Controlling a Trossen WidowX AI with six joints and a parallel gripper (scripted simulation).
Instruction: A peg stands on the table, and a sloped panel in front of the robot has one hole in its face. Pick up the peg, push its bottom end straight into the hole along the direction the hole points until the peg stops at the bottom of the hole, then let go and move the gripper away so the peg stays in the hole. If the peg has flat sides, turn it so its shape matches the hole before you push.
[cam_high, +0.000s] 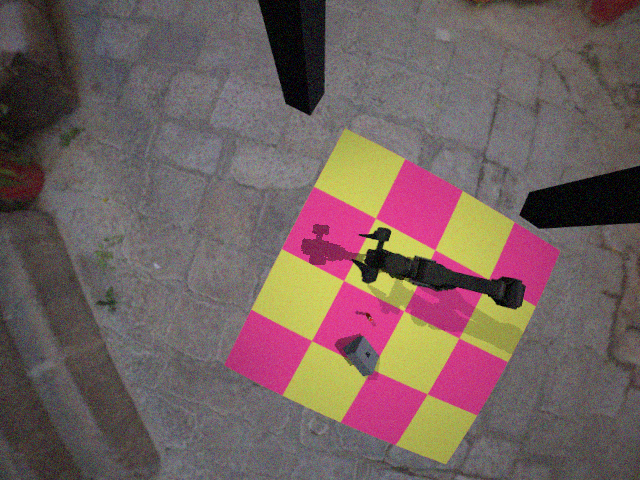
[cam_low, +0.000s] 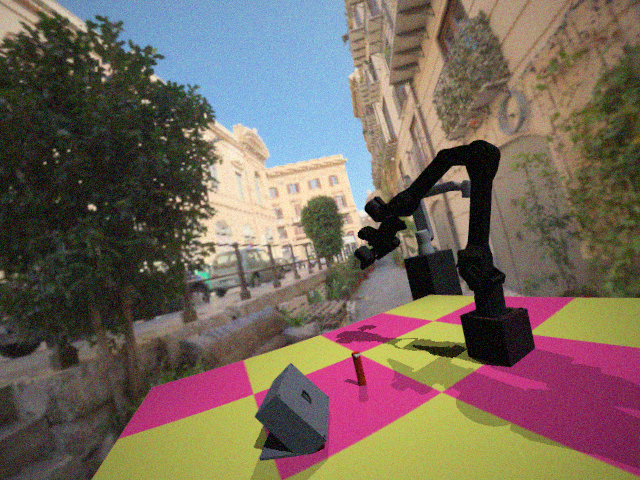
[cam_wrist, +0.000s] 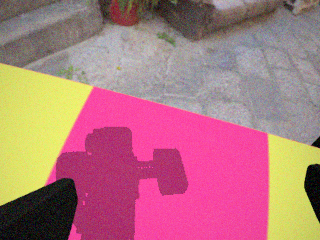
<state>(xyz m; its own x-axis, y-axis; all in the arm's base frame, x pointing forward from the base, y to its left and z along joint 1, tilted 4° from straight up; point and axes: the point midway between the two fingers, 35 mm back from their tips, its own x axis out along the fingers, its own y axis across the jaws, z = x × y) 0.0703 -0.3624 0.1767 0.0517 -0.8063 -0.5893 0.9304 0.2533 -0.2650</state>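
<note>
A small red peg (cam_high: 368, 316) (cam_low: 358, 369) stands upright on a pink square, between the arm and the panel. The grey sloped panel block (cam_high: 357, 357) (cam_low: 292, 409) has one small dark hole (cam_high: 367, 354) (cam_low: 306, 396) in its upper face; the hole looks flat on one side, but its exact shape is too small to tell. My gripper (cam_high: 356, 248) (cam_low: 363, 246) (cam_wrist: 195, 187) is open and empty, high above the table and off to one side of the peg. The wrist view shows neither the peg nor the panel.
The table top (cam_high: 268, 343) (cam_low: 175, 439) has yellow and pink squares, and its far edge crosses the wrist view. The gripper's shadow (cam_high: 320, 248) (cam_wrist: 107, 195) falls on a pink square. Black pedestals (cam_high: 305, 67) (cam_low: 433, 273) stand beyond the table.
</note>
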